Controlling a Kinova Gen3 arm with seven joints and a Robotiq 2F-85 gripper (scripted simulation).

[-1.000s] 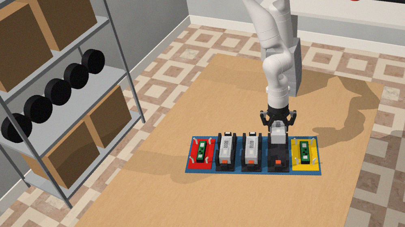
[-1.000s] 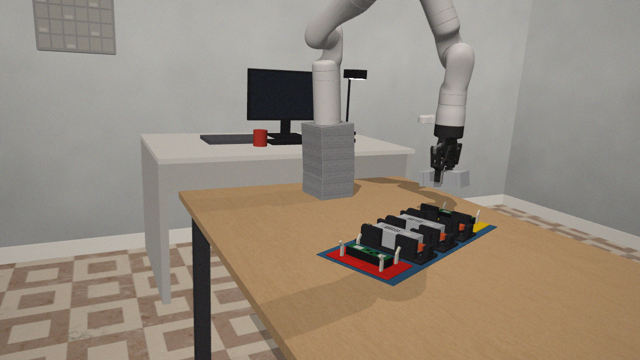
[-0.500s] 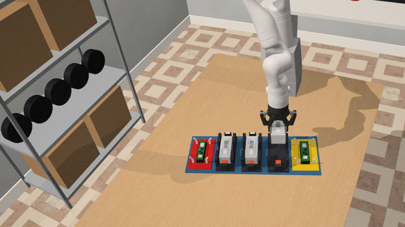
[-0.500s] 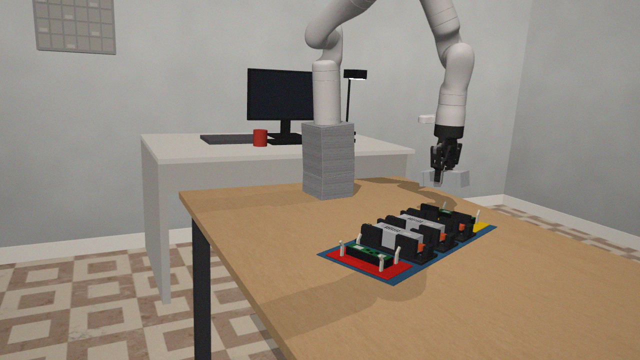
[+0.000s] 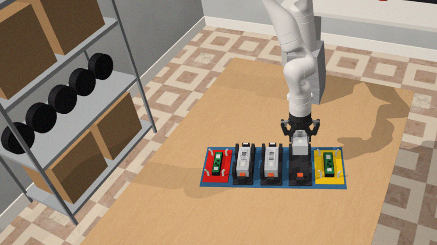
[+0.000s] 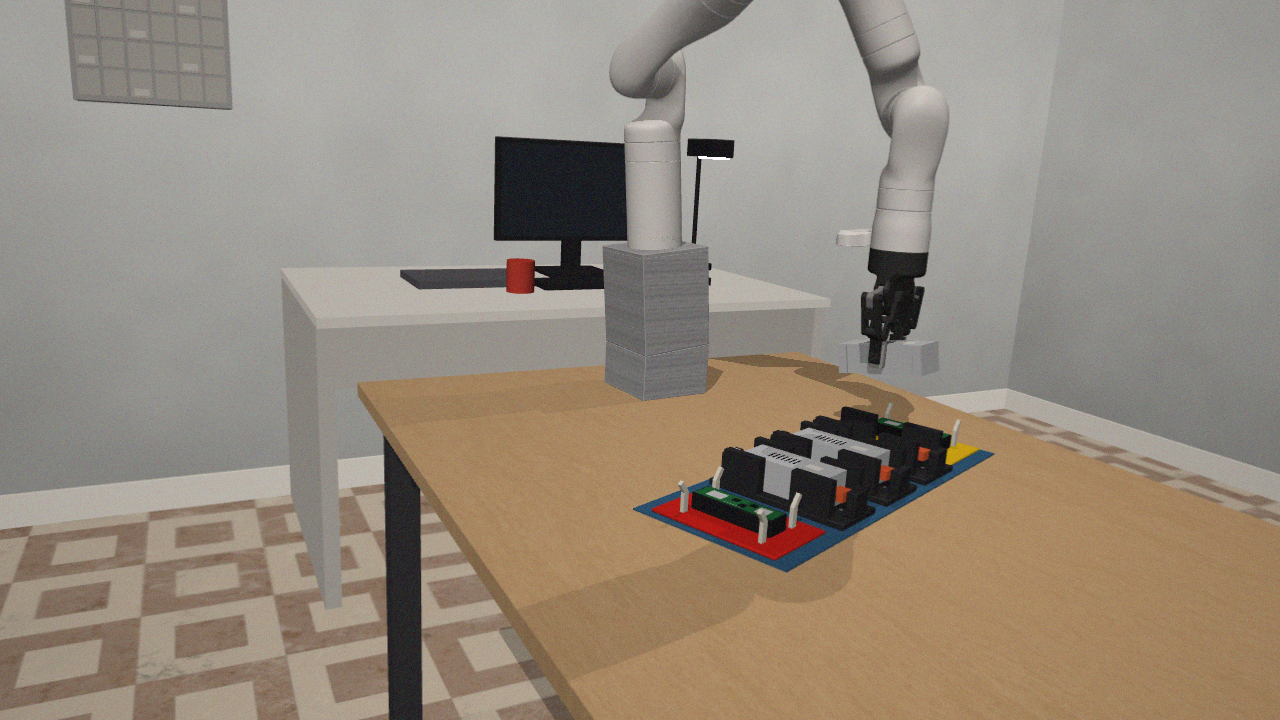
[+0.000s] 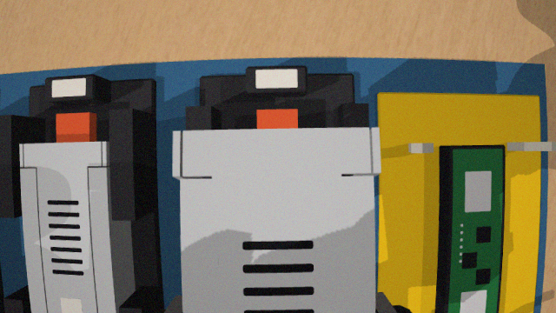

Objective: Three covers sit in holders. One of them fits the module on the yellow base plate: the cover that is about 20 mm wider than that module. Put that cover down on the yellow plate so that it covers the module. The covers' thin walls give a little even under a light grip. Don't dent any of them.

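My gripper [image 5: 299,139] [image 6: 878,358] is shut on a light grey cover [image 5: 299,147] [image 6: 914,357] [image 7: 278,204], held level above the holders. The wrist view shows the cover's slotted top; the fingertips are out of that view. The holder [image 5: 298,164] [image 7: 226,92] nearest the yellow plate is empty. The yellow plate [image 5: 335,180] [image 6: 966,454] [image 7: 400,113] bears the green-topped module [image 5: 328,163] [image 7: 473,222], uncovered, to the right of the held cover in the wrist view. A middle cover [image 5: 271,159] [image 6: 845,445] [image 7: 65,178] and a left cover [image 5: 244,161] [image 6: 792,471] sit in their holders.
Thin pale posts stand around the module on the yellow plate. A red plate [image 5: 222,179] [image 6: 794,542] with another green module [image 5: 217,162] [image 6: 738,508] and posts lies at the opposite end of the blue base [image 5: 342,185] [image 7: 434,76]. A shelf rack and a desk stand farther away.
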